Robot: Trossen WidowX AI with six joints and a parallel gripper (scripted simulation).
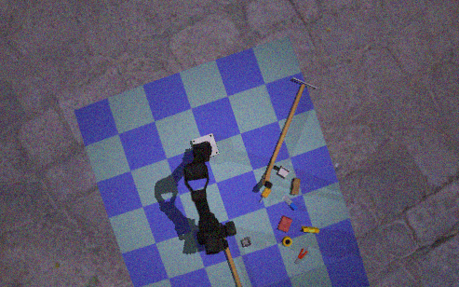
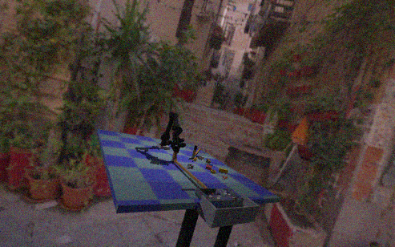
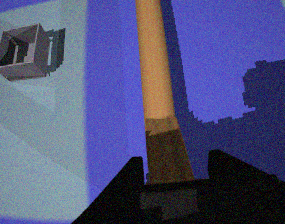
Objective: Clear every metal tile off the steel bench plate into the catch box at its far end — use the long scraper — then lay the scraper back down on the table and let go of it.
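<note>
Scraper (image 1: 233, 270) (image 2: 192, 176) (image 3: 155, 65), one wooden-handled tool, is clasped at the handle between the two fingers of the one gripper (image 1: 225, 247) (image 2: 175, 150) (image 3: 175, 163); its head is seen at the near end of the table (image 2: 132, 188), by the one catch box (image 2: 235, 212). Several small tiles (image 2: 224, 195) are seen there, too blurred to be counted. One rake (image 1: 284, 132) is laid apart.

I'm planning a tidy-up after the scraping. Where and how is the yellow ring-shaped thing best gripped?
Probably by its rim, coming from straight above with one finger on either outer side. The yellow ring appears to lie flat, its dark centre facing up, and the top view shows a gap between it and the red block.
</note>
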